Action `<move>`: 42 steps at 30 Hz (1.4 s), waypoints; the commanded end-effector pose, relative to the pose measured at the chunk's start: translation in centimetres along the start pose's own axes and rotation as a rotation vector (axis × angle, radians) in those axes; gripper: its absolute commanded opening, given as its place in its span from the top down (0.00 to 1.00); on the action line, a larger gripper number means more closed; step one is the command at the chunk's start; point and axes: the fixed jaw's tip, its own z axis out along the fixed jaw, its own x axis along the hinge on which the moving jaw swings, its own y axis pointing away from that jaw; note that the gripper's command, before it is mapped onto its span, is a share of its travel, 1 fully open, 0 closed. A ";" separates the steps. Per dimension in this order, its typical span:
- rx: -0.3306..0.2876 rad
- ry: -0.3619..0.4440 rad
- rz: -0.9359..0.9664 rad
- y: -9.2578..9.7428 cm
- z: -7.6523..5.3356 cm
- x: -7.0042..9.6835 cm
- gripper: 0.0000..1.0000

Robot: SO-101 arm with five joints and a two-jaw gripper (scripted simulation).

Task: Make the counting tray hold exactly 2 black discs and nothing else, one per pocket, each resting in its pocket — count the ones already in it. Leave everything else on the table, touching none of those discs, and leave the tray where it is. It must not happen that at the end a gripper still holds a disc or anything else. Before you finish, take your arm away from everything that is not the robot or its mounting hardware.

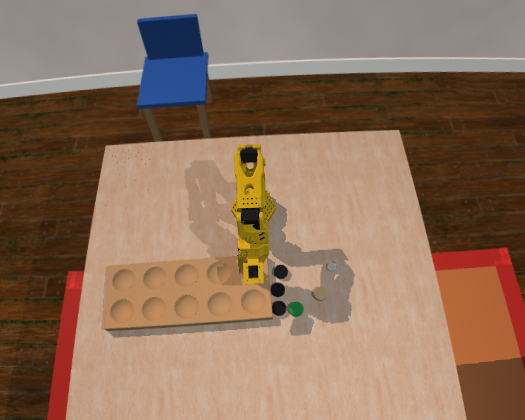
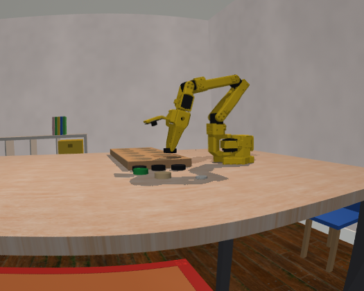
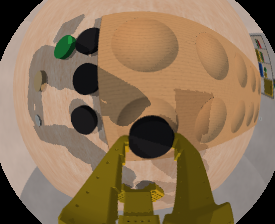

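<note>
The wooden counting tray (image 1: 187, 295) has two rows of round pockets; every pocket I can see is empty. My gripper (image 1: 252, 272) is shut on a black disc (image 3: 152, 136) and holds it low over the right-end pocket of the tray's far row, which is mostly hidden under the fingers. In the side view the held disc (image 2: 170, 150) sits at about the tray's top surface; I cannot tell whether it touches. Three more black discs (image 1: 280, 271) (image 1: 277, 289) (image 1: 279, 307) lie in a line on the table just right of the tray.
A green disc (image 1: 295, 309) lies beside the nearest black disc. A tan disc (image 1: 320, 294) and a small grey disc (image 1: 331, 266) lie further right. The arm's base (image 2: 230, 149) stands behind the tray.
</note>
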 end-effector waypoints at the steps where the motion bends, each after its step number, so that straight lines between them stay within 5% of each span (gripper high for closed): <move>1: 0.001 -0.065 0.005 -0.1 -0.3 -1.2 1.00; 42: 0.000 -0.062 0.006 -0.1 0.5 -0.7 1.00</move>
